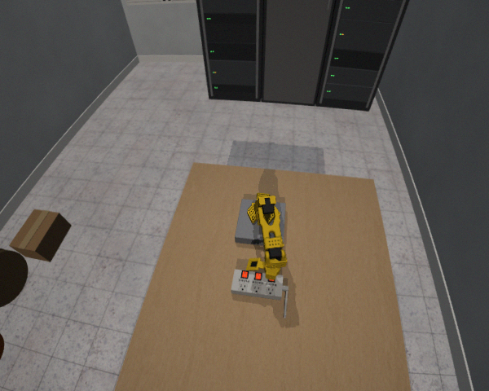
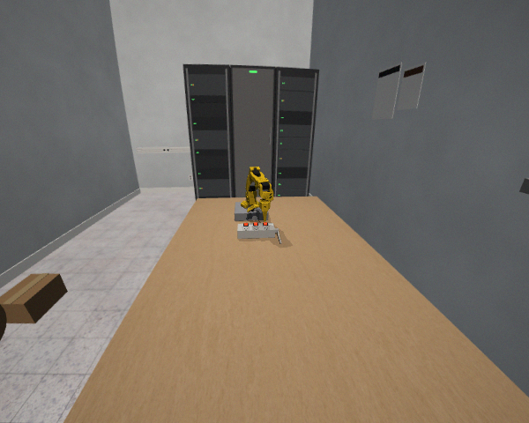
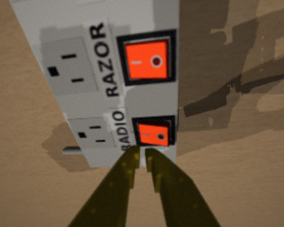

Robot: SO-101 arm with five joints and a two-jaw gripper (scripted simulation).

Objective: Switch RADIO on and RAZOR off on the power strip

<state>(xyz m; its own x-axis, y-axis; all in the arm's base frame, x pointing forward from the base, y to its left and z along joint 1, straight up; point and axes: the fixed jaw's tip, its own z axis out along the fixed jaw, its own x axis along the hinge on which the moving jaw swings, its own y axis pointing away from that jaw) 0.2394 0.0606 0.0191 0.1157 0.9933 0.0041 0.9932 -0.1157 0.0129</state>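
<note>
A yellow gripper [image 3: 141,158], its two fingers clenched together with nothing between them, hovers at the near end of a grey power strip [image 3: 62,101] in the wrist view; the fingertips sit just below the RADIO switch [image 3: 153,131], whose rocker glows bright orange-red; whether they touch the strip cannot be told; beyond it the RAZOR switch [image 3: 147,60] glows the same orange-red, each switch beside a labelled socket. From above, the strip [image 1: 257,287] lies face up on a long wooden table [image 1: 202,328], near its middle, with three lit rockers in a row along the edge nearest the robot; the third label is too small to read; a thin grey cord stub [image 1: 285,301] runs from the strip's end across the wood. Just behind the strip, the yellow arm [image 1: 270,231] bends forward and down from a grey base plate [image 1: 241,230]. Farther off, a cardboard box [image 1: 40,234] rests on the tiled floor to one side; dark server cabinets [image 1: 230,50] with small green lights line the far wall.
</note>
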